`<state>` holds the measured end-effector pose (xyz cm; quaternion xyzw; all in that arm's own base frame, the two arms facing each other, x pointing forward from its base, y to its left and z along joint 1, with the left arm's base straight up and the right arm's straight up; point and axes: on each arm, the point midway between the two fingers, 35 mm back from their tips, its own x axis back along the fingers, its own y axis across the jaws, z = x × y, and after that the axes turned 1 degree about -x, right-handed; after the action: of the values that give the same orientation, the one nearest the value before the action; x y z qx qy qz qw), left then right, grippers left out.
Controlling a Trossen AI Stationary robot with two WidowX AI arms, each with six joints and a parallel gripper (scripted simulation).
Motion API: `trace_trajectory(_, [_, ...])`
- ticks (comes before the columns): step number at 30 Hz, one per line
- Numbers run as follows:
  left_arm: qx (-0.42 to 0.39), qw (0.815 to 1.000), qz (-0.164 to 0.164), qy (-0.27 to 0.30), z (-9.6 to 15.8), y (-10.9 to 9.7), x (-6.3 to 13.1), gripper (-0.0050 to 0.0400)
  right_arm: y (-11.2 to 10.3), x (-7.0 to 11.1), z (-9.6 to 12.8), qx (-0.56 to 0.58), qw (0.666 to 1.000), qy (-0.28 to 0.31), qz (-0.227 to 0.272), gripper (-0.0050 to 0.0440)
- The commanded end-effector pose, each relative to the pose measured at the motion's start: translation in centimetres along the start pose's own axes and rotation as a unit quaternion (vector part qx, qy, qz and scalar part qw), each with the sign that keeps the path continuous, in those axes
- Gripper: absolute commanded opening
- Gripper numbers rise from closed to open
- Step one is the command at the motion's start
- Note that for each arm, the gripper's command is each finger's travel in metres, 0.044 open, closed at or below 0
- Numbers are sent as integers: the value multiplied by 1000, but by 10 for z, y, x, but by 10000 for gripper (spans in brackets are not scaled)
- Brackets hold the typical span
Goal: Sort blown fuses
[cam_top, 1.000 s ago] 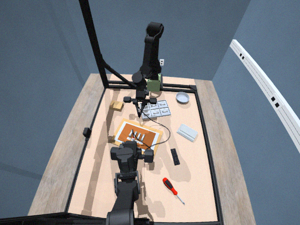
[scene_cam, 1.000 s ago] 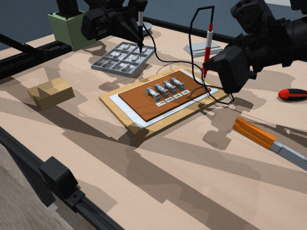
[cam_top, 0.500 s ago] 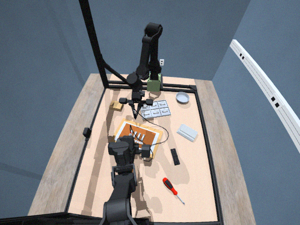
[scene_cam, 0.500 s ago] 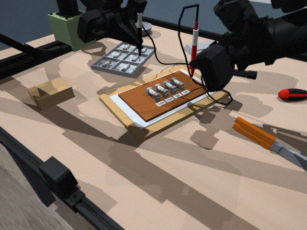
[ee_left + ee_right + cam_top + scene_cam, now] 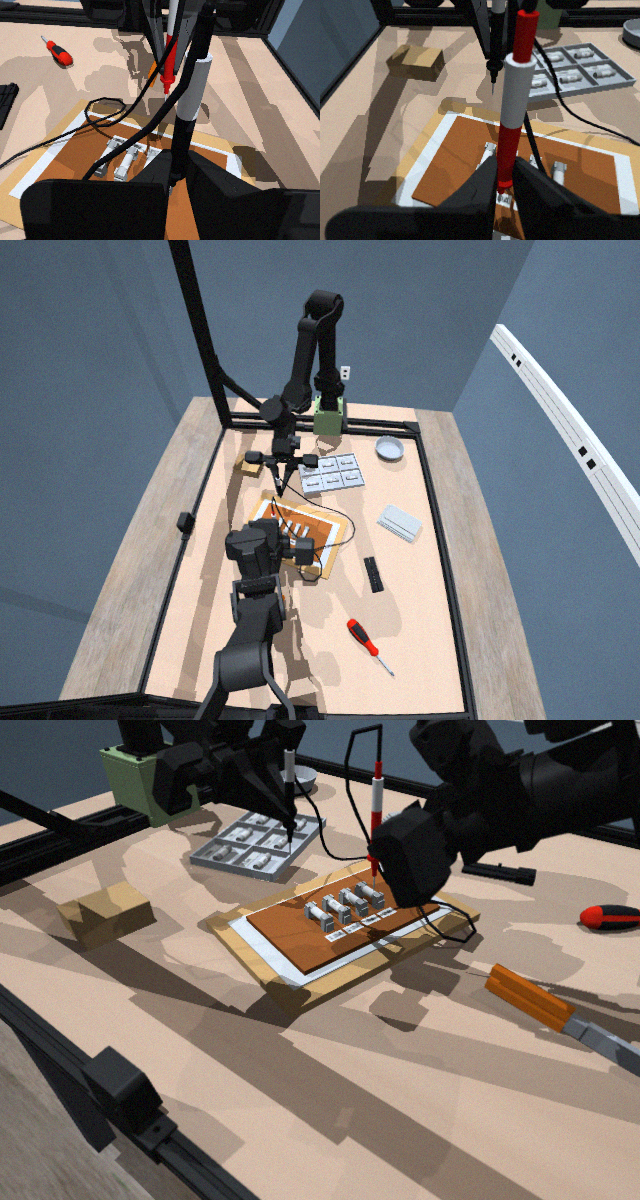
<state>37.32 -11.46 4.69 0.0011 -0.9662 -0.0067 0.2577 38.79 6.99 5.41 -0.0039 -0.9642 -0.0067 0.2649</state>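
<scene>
My left gripper point(image 5: 291, 823) point(image 5: 177, 156) is shut on the black probe point(image 5: 289, 789) point(image 5: 192, 95), tip down between the fuse tray point(image 5: 330, 490) point(image 5: 227, 868) and the fuse board point(image 5: 279, 926) point(image 5: 455, 165). My right gripper point(image 5: 503, 163) is shut on the red probe point(image 5: 376, 797) point(image 5: 516, 95). Its tip is low over the board by the clips' rear end; contact cannot be told. No green shows on either handle. Four fuses point(image 5: 318, 917) point(image 5: 336, 908) point(image 5: 353, 900) point(image 5: 370, 894) sit in clip pairs; rating labels point(image 5: 334, 935) are unreadable. The tray's compartments hold several fuses. The scrap dish point(image 5: 389, 448) looks empty.
A wooden block point(image 5: 249, 466) point(image 5: 105, 911) lies beside the tray. Grey plates point(image 5: 399, 523), a black bar point(image 5: 373, 574), a screwdriver point(image 5: 363, 637) point(image 5: 60, 54) and an orange-handled tool point(image 5: 529, 996) lie around the board. Probe cables loop over the board.
</scene>
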Motion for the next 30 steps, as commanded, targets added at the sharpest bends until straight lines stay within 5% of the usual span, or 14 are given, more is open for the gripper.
trace_trajectory(1, [1,1000,2,-7,-7,-2,-7,-50,7,-5,-17,-5,1000,-16,-3,-50])
trace_trajectory(22, [2,1000,2,-7,-5,-2,-38,-50,14,-17,-26,-5,1000,-18,-4,-50])
trace_trajectory(30, [3,1000,2,-8,-5,-2,-35,-50,14,-27,-25,-3,1000,-18,-4,-50])
